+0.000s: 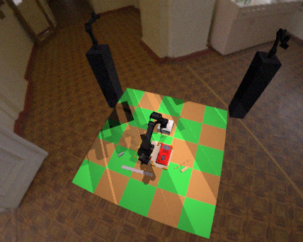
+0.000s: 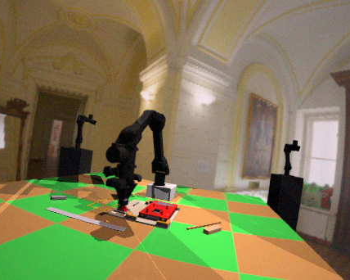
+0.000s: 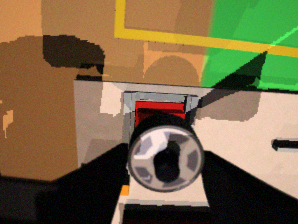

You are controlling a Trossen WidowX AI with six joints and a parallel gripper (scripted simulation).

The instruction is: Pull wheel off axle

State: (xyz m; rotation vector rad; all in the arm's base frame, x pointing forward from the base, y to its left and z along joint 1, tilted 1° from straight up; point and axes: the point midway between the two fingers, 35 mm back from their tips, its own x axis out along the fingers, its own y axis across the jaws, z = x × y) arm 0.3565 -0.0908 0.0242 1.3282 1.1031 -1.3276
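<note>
The wheel (image 3: 166, 158) has a pale, silvery spoked face, a dark tyre and a dark centre. It sits between the fingers of my gripper (image 3: 166, 165) (image 2: 123, 205), which is shut on it. Below and beyond the wheel, a red block (image 3: 160, 106) sits in a grey bracket on the pale board (image 3: 230, 137). The upright axle is not clearly visible, and I cannot tell whether the wheel is around it. The marked area is a yellow outline (image 3: 165, 38) on the table, just past the board's edge. The arm mostly hides the wheel in the top and exterior views.
A red panel (image 1: 164, 154) (image 2: 158, 210) lies on the board beside the arm. A long flat strip (image 1: 132, 170) (image 2: 72, 217) and a small grey block (image 1: 121, 154) (image 2: 58, 198) lie on the other side. A wooden block (image 1: 184, 169) (image 2: 212, 228) and a thin stick (image 2: 197, 226) lie beyond the panel.
</note>
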